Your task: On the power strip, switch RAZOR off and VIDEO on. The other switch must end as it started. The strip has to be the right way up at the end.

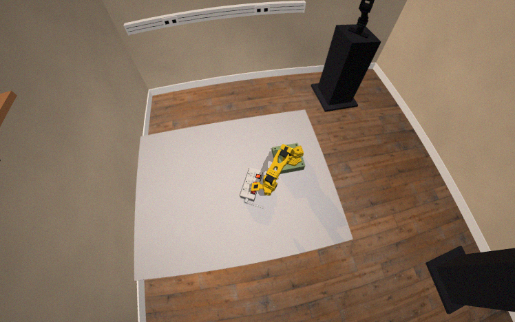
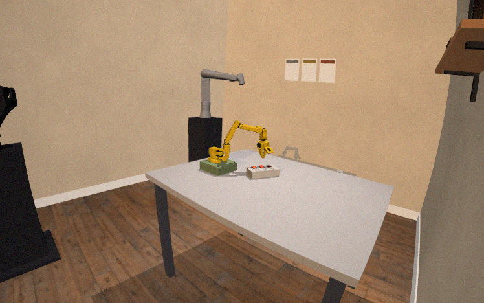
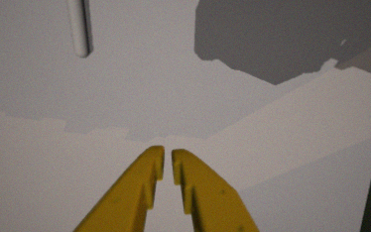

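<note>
The hand [image 2: 263,153] (fingers pressed together, holding nothing) hangs just above the far end of the power strip [image 2: 263,172], whose long axis runs away from the arm's base.

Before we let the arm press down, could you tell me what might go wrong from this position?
1. The shut gripper hangs above the far end of the power strip. The three switches sit close together, so a slightly off descent could flip a neighbouring switch.
2. The strip lies loose on the table; an off-centre push might slide or tip it.
3. The wrist view shows only the strip's pale casing, no switch or label, so aim is hard to confirm.
</note>
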You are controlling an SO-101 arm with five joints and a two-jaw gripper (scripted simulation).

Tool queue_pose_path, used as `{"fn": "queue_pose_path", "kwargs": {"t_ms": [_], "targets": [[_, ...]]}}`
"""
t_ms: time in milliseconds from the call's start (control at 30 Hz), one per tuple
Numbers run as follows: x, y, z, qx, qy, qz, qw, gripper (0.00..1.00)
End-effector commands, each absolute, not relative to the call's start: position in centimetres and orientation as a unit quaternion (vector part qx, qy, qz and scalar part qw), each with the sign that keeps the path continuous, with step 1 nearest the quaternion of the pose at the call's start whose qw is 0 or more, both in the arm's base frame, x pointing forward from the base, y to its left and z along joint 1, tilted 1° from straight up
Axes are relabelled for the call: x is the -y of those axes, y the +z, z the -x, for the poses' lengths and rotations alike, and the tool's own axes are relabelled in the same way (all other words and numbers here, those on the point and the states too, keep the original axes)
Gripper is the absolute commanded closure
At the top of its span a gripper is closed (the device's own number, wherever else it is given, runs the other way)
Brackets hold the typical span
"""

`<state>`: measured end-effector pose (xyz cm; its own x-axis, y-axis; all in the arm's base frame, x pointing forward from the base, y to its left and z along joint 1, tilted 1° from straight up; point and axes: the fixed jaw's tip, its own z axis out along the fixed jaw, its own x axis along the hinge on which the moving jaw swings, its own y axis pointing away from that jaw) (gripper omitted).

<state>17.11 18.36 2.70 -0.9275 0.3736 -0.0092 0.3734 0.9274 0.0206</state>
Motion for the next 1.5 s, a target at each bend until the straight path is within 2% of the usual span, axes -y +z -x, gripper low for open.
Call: {"fn": "queue_pose_path", "kwargs": {"t_ms": [0,900,1467], "targets": [[-18.4,2.7,-16.9,-0.981,0.004,-0.192,0.003,1.0],[-18.4,3.0,-17.3,-0.98,0.004,-0.197,0.003,1.0],[-15.5,2.3,-22.9,-0.953,0.005,-0.303,0.004,1.0]]}}
